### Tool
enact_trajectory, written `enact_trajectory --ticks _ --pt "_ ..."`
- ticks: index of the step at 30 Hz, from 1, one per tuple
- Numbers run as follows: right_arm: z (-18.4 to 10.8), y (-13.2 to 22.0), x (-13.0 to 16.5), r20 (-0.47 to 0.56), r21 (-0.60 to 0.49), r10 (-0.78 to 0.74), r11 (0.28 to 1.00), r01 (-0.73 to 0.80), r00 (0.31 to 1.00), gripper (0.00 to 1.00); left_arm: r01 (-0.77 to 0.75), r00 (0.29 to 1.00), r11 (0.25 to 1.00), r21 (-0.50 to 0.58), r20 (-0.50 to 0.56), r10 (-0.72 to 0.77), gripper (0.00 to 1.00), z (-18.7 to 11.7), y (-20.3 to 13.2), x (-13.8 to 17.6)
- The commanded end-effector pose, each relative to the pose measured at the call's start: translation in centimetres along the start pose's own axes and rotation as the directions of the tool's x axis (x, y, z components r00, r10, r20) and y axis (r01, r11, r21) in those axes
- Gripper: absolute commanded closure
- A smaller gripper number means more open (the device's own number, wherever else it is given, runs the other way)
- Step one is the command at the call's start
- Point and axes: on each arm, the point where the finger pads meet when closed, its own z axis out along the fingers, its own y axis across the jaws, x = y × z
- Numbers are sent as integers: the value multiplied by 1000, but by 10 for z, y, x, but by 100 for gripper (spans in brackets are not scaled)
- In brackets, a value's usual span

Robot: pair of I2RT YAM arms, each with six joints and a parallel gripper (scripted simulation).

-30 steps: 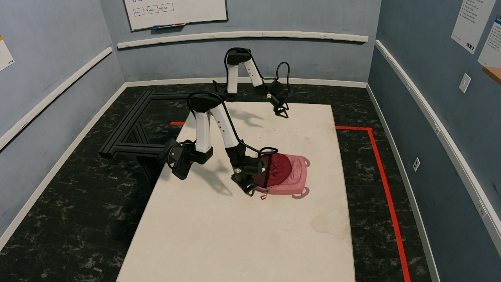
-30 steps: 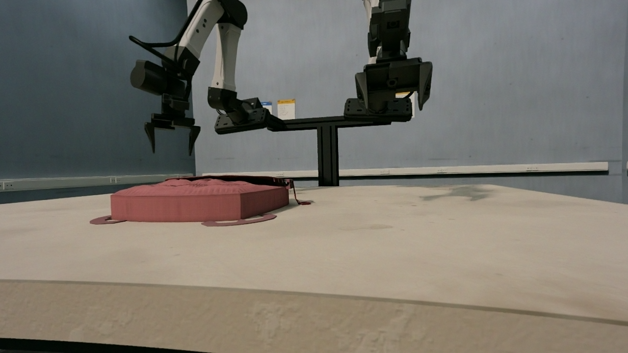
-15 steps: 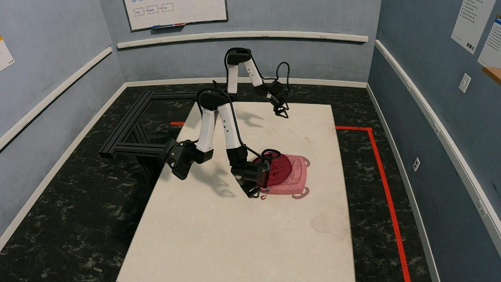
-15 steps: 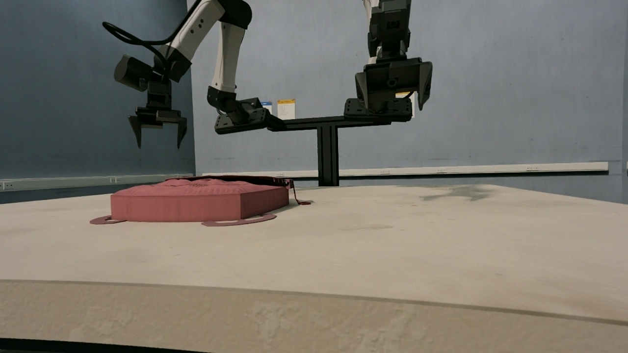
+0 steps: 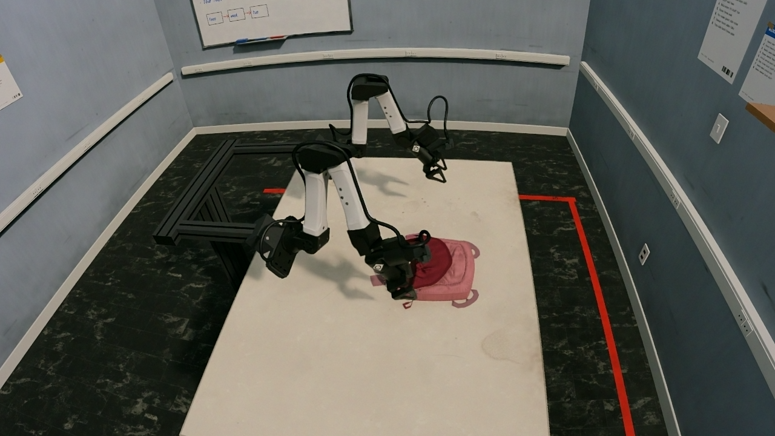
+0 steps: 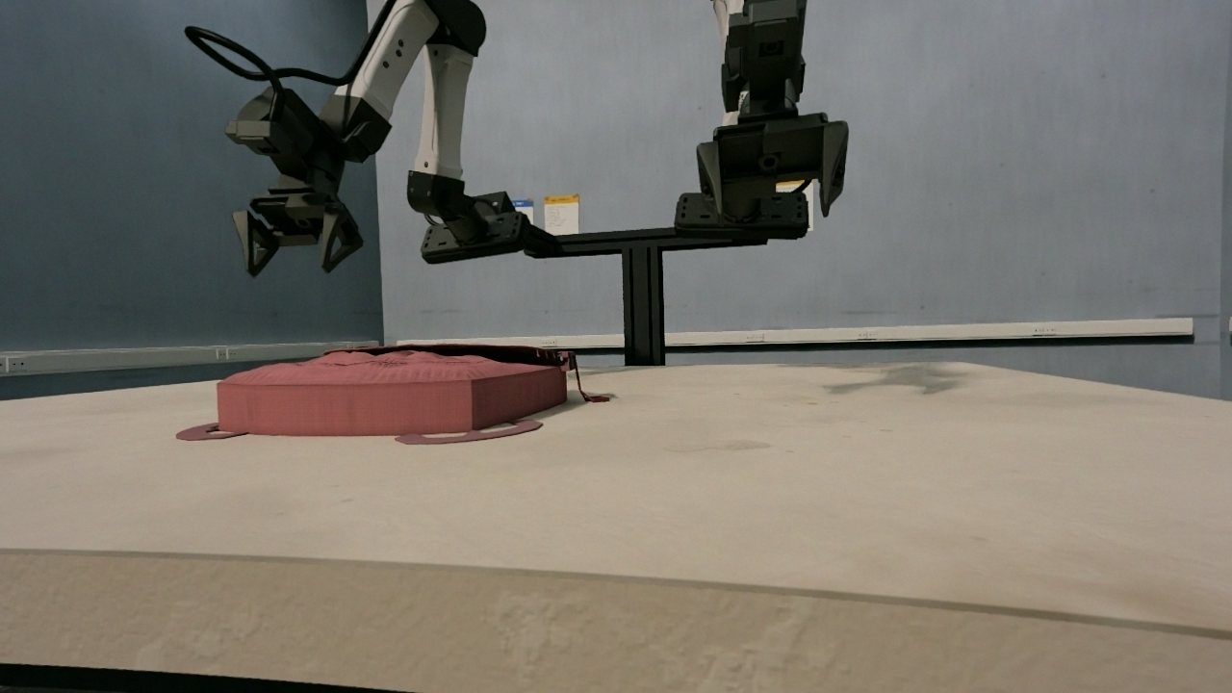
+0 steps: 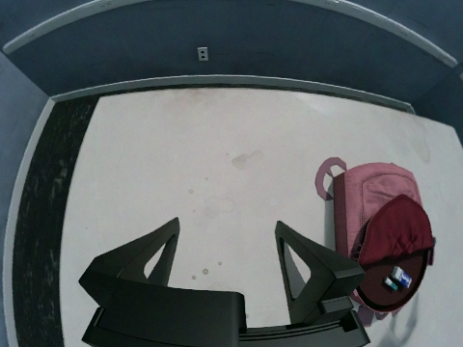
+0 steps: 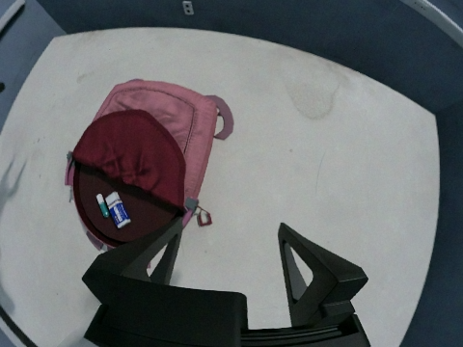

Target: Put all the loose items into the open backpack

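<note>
A: Right gripper (image 5: pixel 403 295) (image 6: pixel 290 271) (image 8: pixel 231 223) and left gripper (image 5: pixel 436 179) (image 6: pixel 769 209) (image 7: pixel 228 225) are hanging spread, holding nothing!

B: Below, a pink fabric backpack (image 5: pixel 461 270) (image 6: pixel 345 409) (image 7: pixel 386 178) (image 8: pixel 203 125) is lying on the worktop (image 5: pixel 379 368) (image 6: pixel 775 482) (image 7: pixel 145 145) (image 8: pixel 338 169), blue-and-white block (image 7: pixel 401 278) (image 8: pixel 119 212) and teal-and-white tube (image 7: pixel 391 283) (image 8: pixel 102 205) sitting inside.

A: Handling?

B: That soft flap's probably wanting an edge pinch!

Right pincer (image 5: pixel 405 295) (image 6: pixel 290 273) (image 8: pixel 231 226) has tilted, seemingly turned too.
</note>
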Motion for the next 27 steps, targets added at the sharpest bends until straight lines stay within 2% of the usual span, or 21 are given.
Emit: enact_trajectory --ticks 1,3,6,27 --pt "8 -14 -26 141 149 148 974 -169 979 10 -2 1000 1000 -2 27 2 10 -3 1 -8" --pt "11 -15 -36 180 166 192 961 -222 965 10 -2 1000 1000 -2 27 2 10 -3 1 -8" --pt "11 -22 -54 210 169 181 961 -218 961 10 -2 1000 1000 -2 27 2 10 -3 1 -8" --pt "12 -26 -56 208 174 181 960 -219 961 10 -3 1000 1000 -2 27 3 10 -3 1 -8"
